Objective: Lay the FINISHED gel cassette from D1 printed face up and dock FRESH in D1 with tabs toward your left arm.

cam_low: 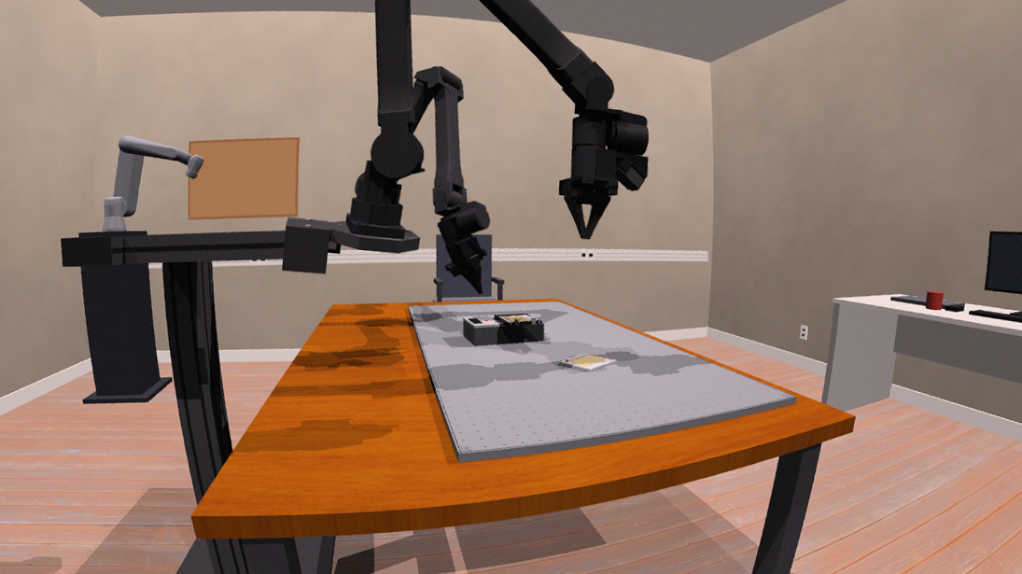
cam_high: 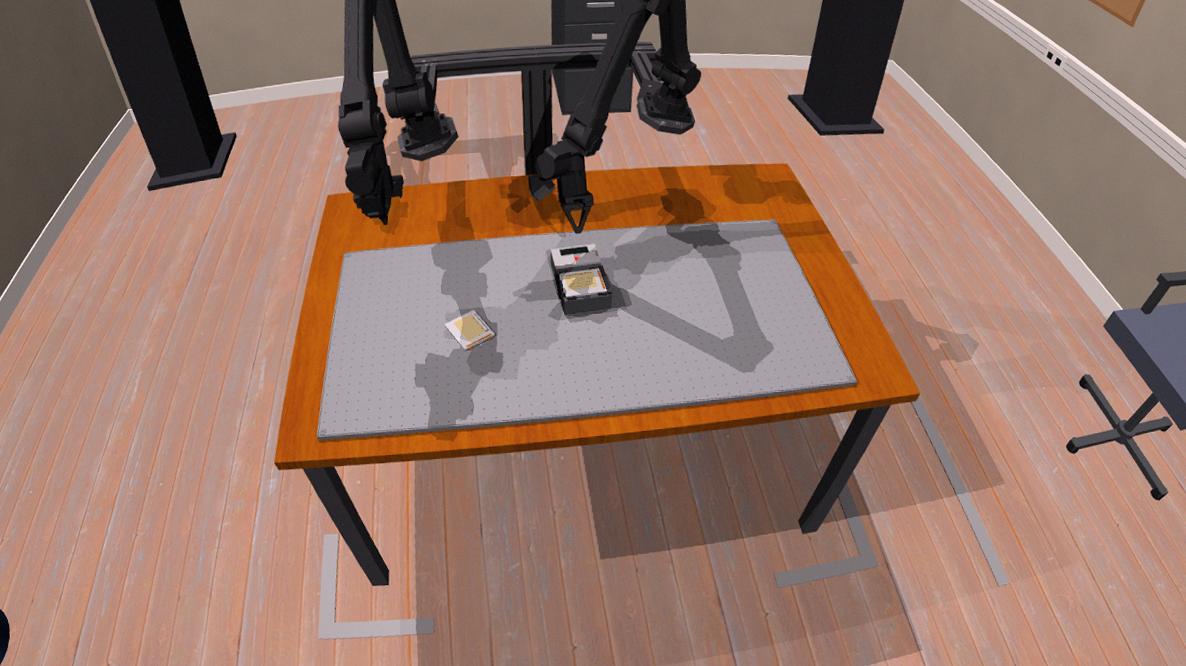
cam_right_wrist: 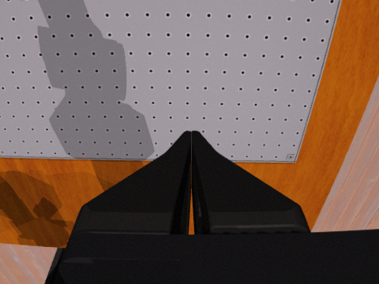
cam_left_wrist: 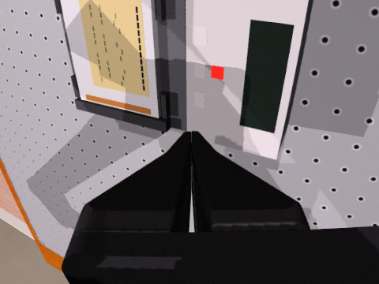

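The dock D1 (cam_high: 587,306) (cam_low: 481,332) (cam_left_wrist: 213,118) stands upright on the deck, its black bay beside a white-topped housing. A cassette (cam_high: 584,283) (cam_left_wrist: 110,47), FINISHED by its printed bands, lies face up in the bay, a copper strip along one end. FRESH (cam_high: 470,329) (cam_low: 587,362) lies flat on the deck apart from D1; its comb is too small to make out. My left gripper (cam_high: 579,231) (cam_low: 480,291) (cam_left_wrist: 191,143) is shut and empty above the deck near D1's housing end. My right gripper (cam_high: 384,222) (cam_low: 585,236) (cam_right_wrist: 191,143) is shut and empty, high above the table's rear edge, away from both cassettes.
The grey perforated deck (cam_high: 389,286) (cam_low: 518,428) (cam_right_wrist: 237,79) lies on the orange table (cam_high: 303,362) (cam_low: 360,505) (cam_right_wrist: 347,79), with a raised edge all round. Arm shadows fall across the deck, D1 and FRESH. Both arms hang from the rail behind the table.
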Controlling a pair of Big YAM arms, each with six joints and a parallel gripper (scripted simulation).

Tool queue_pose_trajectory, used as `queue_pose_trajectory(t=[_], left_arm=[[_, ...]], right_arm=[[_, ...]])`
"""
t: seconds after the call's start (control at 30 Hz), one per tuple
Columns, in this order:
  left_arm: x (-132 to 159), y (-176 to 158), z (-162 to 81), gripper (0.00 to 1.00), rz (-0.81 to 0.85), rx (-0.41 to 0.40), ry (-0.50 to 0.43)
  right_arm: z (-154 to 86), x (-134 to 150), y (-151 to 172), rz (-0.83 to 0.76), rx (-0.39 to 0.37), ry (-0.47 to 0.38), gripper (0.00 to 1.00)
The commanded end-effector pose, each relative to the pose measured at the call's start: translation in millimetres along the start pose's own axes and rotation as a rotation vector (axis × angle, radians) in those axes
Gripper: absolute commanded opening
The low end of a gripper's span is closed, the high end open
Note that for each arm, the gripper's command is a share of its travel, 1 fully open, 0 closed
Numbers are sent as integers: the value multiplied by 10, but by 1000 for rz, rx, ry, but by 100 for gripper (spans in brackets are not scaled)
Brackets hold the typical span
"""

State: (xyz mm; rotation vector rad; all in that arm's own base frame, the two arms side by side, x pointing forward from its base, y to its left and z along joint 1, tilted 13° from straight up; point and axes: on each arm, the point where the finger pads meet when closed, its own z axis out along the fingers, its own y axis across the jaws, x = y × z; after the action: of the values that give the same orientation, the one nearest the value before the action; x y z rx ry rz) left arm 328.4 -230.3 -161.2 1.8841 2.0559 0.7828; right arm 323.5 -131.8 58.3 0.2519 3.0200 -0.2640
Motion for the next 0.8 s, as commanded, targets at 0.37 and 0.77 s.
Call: queue_pose_trajectory(t=[0.37, 0.77], left_arm=[[-123, -18, 141, 0, -9, -13, -18], [-126, -89, 284, 0, -9, -13, -18]], right_arm=[[-64, -39, -42, 17, 2, -32, 0], [-64, -39, -42, 17, 2, -32, 0]])
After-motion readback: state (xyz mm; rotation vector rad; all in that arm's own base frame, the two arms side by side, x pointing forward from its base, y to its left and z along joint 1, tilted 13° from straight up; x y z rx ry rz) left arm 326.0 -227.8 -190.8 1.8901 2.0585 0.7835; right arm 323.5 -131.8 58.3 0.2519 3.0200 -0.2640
